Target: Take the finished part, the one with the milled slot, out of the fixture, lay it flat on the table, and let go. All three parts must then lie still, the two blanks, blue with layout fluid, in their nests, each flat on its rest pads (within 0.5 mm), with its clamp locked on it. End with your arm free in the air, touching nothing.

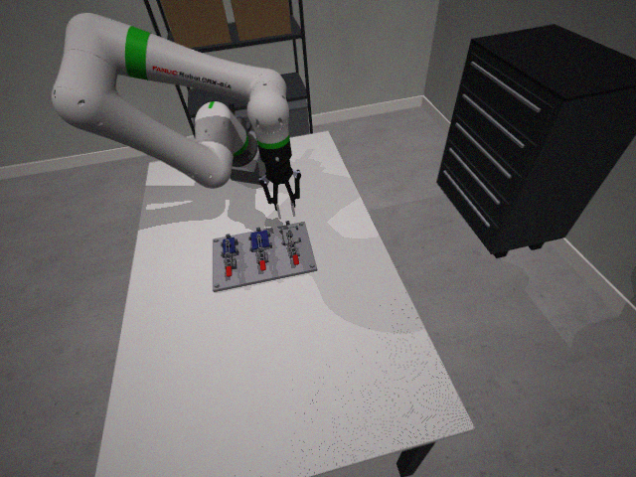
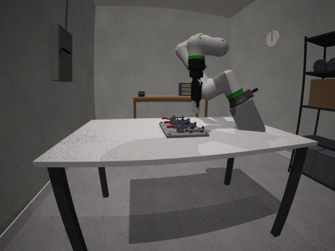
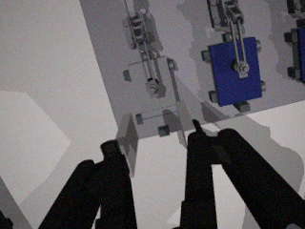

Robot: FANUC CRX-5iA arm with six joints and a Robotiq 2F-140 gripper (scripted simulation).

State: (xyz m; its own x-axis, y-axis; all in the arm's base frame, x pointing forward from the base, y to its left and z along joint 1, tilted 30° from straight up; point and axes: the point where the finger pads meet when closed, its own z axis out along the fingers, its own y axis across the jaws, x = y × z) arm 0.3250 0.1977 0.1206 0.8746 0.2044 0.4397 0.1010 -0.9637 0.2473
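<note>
A grey fixture plate (image 1: 277,274) (image 2: 172,134) (image 3: 102,32) lies on the white table (image 1: 231,385) (image 2: 121,146). It holds three nests in a row, each with a red-handled toggle clamp. The grey finished part (image 1: 287,238) (image 2: 192,130) (image 3: 162,105) sits in the right nest under its clamp (image 1: 295,258). Two blue blanks (image 1: 229,244) (image 1: 259,239) (image 3: 234,72) sit in the left and middle nests under their clamps. My gripper (image 1: 284,210) (image 2: 195,108) (image 3: 156,120) points straight down above the plate's far edge, behind the finished part. Its fingers stand partly apart with nothing between them.
A black drawer cabinet (image 1: 534,138) stands right of the table. A metal shelf rack (image 1: 303,62) (image 2: 304,81) stands behind the robot's base (image 2: 247,114). A wooden side table (image 2: 162,98) stands at the far wall.
</note>
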